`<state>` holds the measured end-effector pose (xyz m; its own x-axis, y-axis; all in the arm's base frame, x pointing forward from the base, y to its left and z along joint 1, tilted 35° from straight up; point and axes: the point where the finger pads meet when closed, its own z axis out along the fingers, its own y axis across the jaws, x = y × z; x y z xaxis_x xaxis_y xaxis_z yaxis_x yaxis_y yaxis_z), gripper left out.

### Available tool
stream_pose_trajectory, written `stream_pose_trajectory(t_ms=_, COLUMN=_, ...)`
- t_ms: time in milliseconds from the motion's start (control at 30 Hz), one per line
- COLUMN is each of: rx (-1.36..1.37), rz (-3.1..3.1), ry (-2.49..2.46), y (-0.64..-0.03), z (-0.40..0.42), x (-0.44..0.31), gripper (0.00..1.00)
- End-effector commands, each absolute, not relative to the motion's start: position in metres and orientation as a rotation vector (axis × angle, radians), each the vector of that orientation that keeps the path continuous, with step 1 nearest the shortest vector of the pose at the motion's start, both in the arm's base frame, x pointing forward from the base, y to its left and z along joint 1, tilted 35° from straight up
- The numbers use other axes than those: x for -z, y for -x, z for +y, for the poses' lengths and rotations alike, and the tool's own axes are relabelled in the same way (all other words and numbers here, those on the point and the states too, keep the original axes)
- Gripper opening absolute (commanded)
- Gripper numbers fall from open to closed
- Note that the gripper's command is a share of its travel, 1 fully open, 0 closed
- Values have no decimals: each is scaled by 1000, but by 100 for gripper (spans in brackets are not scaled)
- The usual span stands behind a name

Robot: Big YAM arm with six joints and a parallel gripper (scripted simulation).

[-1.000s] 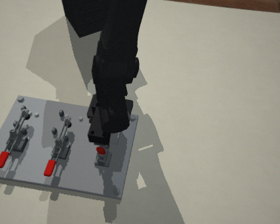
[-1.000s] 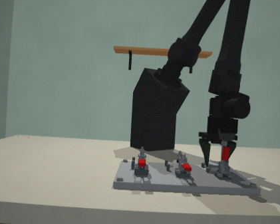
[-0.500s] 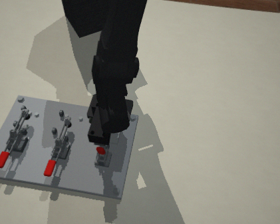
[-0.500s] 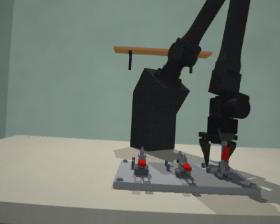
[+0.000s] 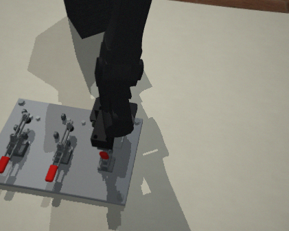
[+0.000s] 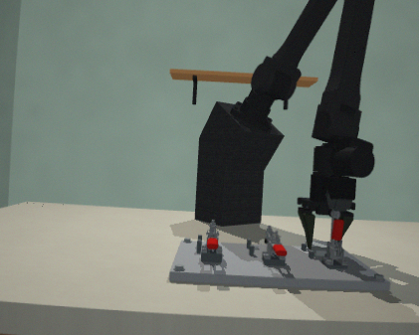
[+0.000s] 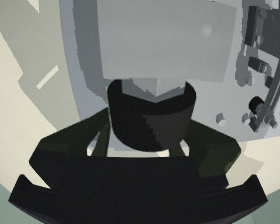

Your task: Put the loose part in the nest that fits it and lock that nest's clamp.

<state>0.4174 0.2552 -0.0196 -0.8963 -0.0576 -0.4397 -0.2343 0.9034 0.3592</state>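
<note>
My gripper (image 6: 328, 245) (image 7: 138, 112) points down over the right-hand nest, fingertips low near the base plate. It is shut on the loose part, which is almost wholly hidden by the gripper and the clamp; its seating on the pads cannot be seen. The right clamp's red handle (image 5: 103, 155) (image 6: 337, 230) stands upright just in front of the gripper, and its bar appears raised. In the wrist view a dark rounded piece (image 7: 152, 125) and a broad grey surface (image 7: 165, 40), apparently of this clamp, are close to the camera and cover the nest.
The grey base plate (image 5: 82, 186) (image 6: 284, 281) (image 7: 225, 97) carries two more clamps to the left. The middle red handle (image 5: 51, 173) (image 6: 280, 250) and the left red handle (image 5: 2, 164) (image 6: 212, 244) are low toward the front. Small pads and blocks stand behind them.
</note>
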Motion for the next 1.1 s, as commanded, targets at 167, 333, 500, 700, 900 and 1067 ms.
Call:
stream_pose_trajectory(t_ms=167, rx=-570, rz=2627, ry=215, y=-426, z=256, x=16, gripper=0)
stream_pose_trajectory(t_ms=333, rx=-567, rz=2634, ry=212, y=-424, z=254, x=18, gripper=0)
stream_pose_trajectory(t_ms=500, rx=-567, rz=2633, ry=212, y=-424, z=254, x=17, gripper=0)
stream_pose_trajectory(t_ms=700, rx=-567, rz=2633, ry=212, y=-424, z=254, x=17, gripper=0)
stream_pose_trajectory(t_ms=900, rx=-567, rz=2633, ry=212, y=-424, z=254, x=17, gripper=0)
stream_pose_trajectory(t_ms=1067, rx=-568, rz=2634, ry=208, y=-424, z=254, x=17, gripper=0)
